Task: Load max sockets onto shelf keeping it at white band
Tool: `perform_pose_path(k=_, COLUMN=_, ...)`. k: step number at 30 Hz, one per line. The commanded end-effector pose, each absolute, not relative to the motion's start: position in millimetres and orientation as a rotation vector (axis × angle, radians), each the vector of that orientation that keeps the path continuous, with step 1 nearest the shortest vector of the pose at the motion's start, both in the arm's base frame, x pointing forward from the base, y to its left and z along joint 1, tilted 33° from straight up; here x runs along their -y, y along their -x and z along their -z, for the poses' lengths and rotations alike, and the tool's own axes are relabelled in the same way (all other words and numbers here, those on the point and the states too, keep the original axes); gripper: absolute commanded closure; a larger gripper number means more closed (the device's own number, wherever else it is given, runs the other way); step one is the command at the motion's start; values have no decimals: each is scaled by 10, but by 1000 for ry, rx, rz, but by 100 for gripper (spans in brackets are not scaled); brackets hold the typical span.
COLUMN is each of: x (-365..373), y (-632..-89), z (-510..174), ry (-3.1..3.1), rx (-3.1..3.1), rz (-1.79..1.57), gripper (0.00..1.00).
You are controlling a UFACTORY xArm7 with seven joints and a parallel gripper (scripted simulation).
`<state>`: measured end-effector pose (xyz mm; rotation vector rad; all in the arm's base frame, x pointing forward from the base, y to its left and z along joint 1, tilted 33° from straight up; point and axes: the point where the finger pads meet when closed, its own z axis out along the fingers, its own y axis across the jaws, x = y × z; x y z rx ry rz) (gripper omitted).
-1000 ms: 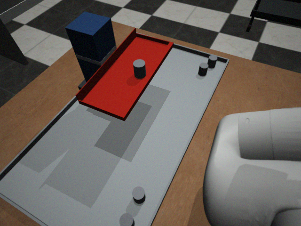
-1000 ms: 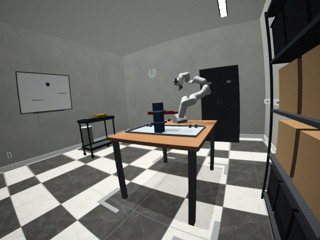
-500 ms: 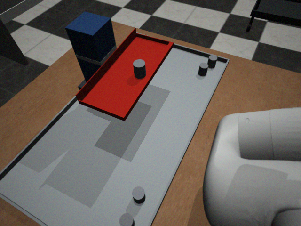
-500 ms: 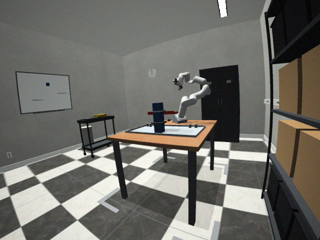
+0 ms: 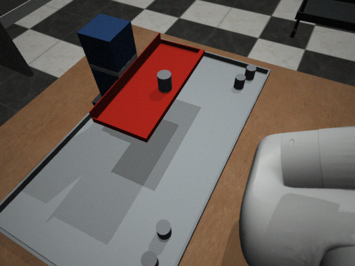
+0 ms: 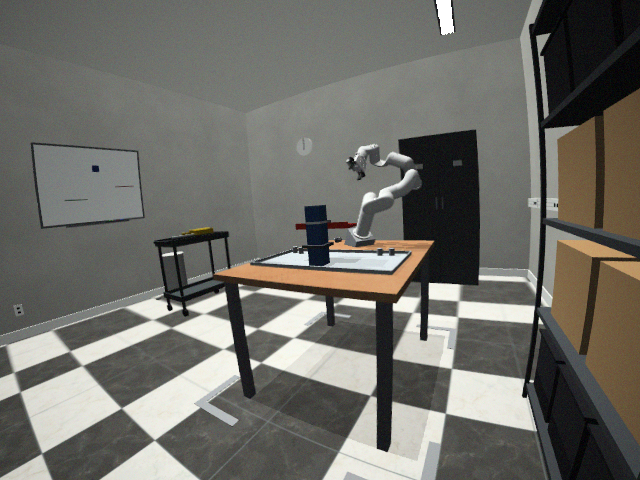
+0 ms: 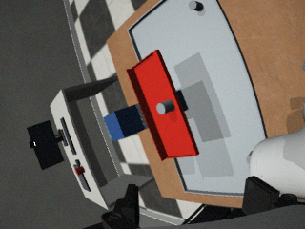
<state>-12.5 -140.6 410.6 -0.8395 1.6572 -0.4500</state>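
A red rimmed shelf (image 5: 134, 108) (image 6: 341, 224) (image 7: 172, 136) juts from the blue post (image 5: 106, 40) (image 6: 316, 237) (image 7: 121, 124), level with the pale band (image 5: 113, 72). One dark socket (image 5: 164, 80) (image 7: 166, 107) stands upright on the shelf, inside the rim. Two sockets (image 5: 239, 81) (image 5: 250, 71) (image 7: 196, 7) stand in the grey tray's far corner. Two more (image 5: 163, 229) (image 5: 148, 259) stand at its near edge. My gripper (image 6: 357, 174) is open and empty, high above the table, well clear of the shelf.
The grey tray (image 5: 217, 120) (image 6: 361, 260) (image 7: 235, 57) lies on a wooden table (image 5: 300, 94) (image 6: 320, 281). The arm's white base (image 5: 300, 200) (image 6: 361, 235) stands at the tray's side. A black cart (image 6: 191, 258) and shelving (image 6: 584, 232) stand off the table.
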Motion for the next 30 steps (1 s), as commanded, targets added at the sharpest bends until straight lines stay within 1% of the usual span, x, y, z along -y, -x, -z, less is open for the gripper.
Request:
perform_pose_path(k=1, x=1410, y=127, z=-4111, ry=840, rx=-1659, rz=451, gripper=0)
perform_pose_path(k=6, x=1454, y=53, z=-4087, ry=864, rx=-1676, rz=432, gripper=0)
perform_pose_path(k=9, x=1635, y=-318, z=-3947, ry=990, rx=-1755, rz=340, gripper=0)
perform_pose_path(k=10, x=1635, y=-318, z=-3947, ry=990, rx=-1755, rz=340, gripper=0)
perform_pose_path(k=11, x=1701, y=-511, z=-3861, ry=1061, rx=-1789, rz=295, gripper=0)
perform_pose_path(k=14, x=1701, y=-511, z=-3861, ry=1061, rx=-1789, rz=295, gripper=0)
perform_pose_path(k=15, x=1754, y=-724, z=-3757, ry=1146, rx=-1822, rz=246, gripper=0)
perform_pose_path(k=16, x=1754, y=-724, z=-3757, ry=1146, rx=-1822, rz=246, gripper=0)
perform_pose_path(k=17, x=1787, y=-948, z=-3637, ry=1241, rx=-1849, rz=197, gripper=0)
perform_pose_path(k=19, x=1787, y=-948, z=-3637, ry=1241, rx=-1849, rz=197, gripper=0)
perform_pose_path(k=20, x=1794, y=-1160, z=-3511, ry=1342, rx=-1869, rz=149, gripper=0)
perform_pose_path(k=22, x=1797, y=-1168, z=-3508, ry=1342, rx=-1869, rz=149, gripper=0)
perform_pose_path(k=23, x=1784, y=-1372, z=-3379, ry=1443, rx=-1879, rz=106, gripper=0)
perform_pose_path(k=25, x=1784, y=-1372, z=-3379, ry=1443, rx=-1879, rz=106, gripper=0)
perform_pose_path(k=26, x=1755, y=-1550, z=-3257, ry=1538, rx=-1882, rz=68, gripper=0)
perform_pose_path(k=28, x=1755, y=-1550, z=-3257, ry=1538, rx=-1882, rz=68, gripper=0)
perform_pose_path(k=29, x=1719, y=-1696, z=-3150, ry=1622, rx=-1879, rz=38, gripper=0)
perform_pose_path(k=30, x=1719, y=-1696, z=-3150, ry=1622, rx=-1879, rz=38, gripper=0)
